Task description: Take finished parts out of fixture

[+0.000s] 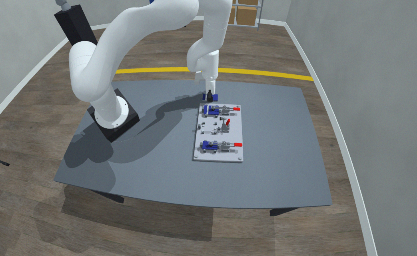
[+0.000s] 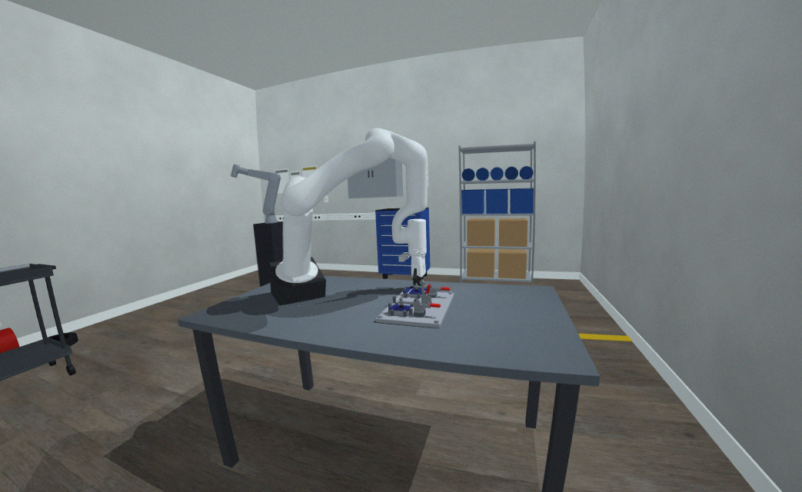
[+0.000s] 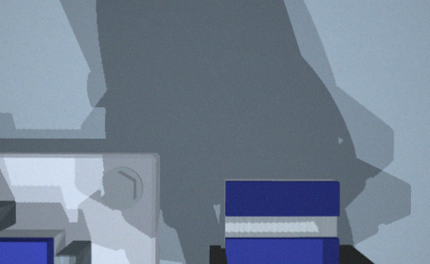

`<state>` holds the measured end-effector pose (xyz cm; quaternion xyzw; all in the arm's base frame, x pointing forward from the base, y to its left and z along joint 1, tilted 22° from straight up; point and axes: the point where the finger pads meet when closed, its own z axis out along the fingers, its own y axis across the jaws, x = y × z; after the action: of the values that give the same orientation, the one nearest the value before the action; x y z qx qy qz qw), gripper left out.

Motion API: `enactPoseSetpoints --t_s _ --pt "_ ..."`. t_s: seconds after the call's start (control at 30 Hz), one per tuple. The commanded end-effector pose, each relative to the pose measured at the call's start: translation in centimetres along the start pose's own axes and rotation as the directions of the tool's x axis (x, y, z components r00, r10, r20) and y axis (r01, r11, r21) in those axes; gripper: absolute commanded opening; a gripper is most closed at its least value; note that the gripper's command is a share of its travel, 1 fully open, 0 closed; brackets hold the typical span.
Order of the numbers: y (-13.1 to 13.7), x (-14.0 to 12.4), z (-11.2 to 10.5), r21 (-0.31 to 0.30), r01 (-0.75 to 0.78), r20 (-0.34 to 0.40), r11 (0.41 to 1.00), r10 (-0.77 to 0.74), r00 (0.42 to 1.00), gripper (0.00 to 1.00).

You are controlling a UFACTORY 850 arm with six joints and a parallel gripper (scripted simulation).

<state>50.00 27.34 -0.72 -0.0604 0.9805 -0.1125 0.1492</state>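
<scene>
Just beyond the far edge of the fixture plate [image 1: 237, 152], the gripper [image 1: 209, 95] pinches a blue part with a milled slot [image 3: 281, 198] over the grey table [image 1: 276, 159]; I cannot tell if the part touches the table. On the plate, two other blue parts [image 1: 208, 109] [image 1: 207, 145] sit under closed clamps with red handles. The middle clamp [image 1: 226, 124] stands open, with no part under it.
</scene>
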Motion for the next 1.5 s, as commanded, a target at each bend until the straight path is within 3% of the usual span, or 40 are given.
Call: enactPoseSetpoints --t_s 0.0,1.47 --pt "0.03 -0.06 -0.05 -0.001 0.000 0.001 1.000 0.000 1.000 0.82" --pt "0.03 -0.06 -0.64 -0.001 0.000 0.001 1.000 0.000 1.000 0.82"
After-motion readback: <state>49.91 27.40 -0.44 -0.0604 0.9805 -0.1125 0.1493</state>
